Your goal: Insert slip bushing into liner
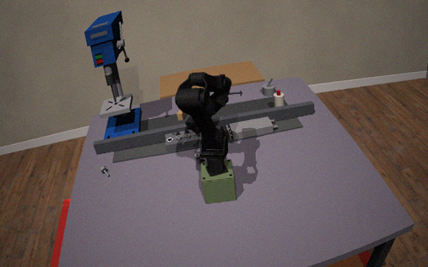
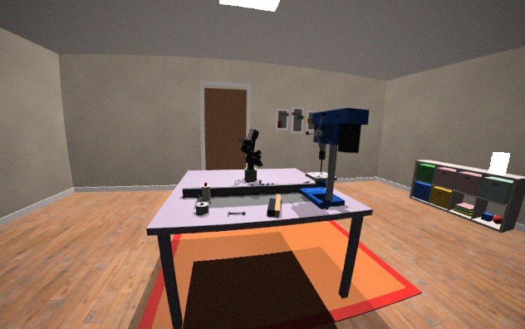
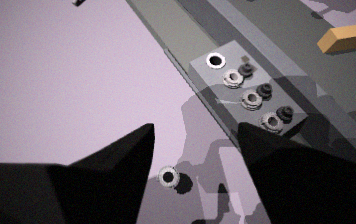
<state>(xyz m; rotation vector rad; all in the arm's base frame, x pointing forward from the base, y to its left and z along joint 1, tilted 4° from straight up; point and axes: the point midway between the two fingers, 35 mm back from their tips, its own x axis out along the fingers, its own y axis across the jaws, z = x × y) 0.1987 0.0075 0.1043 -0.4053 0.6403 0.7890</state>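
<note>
Lavender table (image 1: 280, 205) stands on a wood floor before a beige wall. Top view: a black arm (image 1: 200, 102) rises from a green pedestal (image 1: 210, 198) and folds back over itself. Behind it a long grey rail (image 1: 136, 140) crosses the table, with the sliding plate (image 1: 180, 141) and its row of liners in front of it. A blue drill press (image 1: 105, 41) stands at the rear left. A small metal pin (image 1: 104, 170) lies well apart on the left.

Exterior view: the table (image 2: 174, 216) stands on an orange rug with a red border (image 2: 390, 291). A shelf unit (image 2: 512, 199) with coloured bins lines the right wall.

Wrist view: the gripper (image 3: 195, 145) hangs above the table with its fingers moderately apart and nothing between them. The slip bushing (image 3: 169, 176) lies on the table below the gap, upright, bore facing up. On the sliding plate (image 3: 210, 80), the empty liner (image 3: 215, 60) shows a white ring; three filled liners (image 3: 251, 99) follow in line.
</note>
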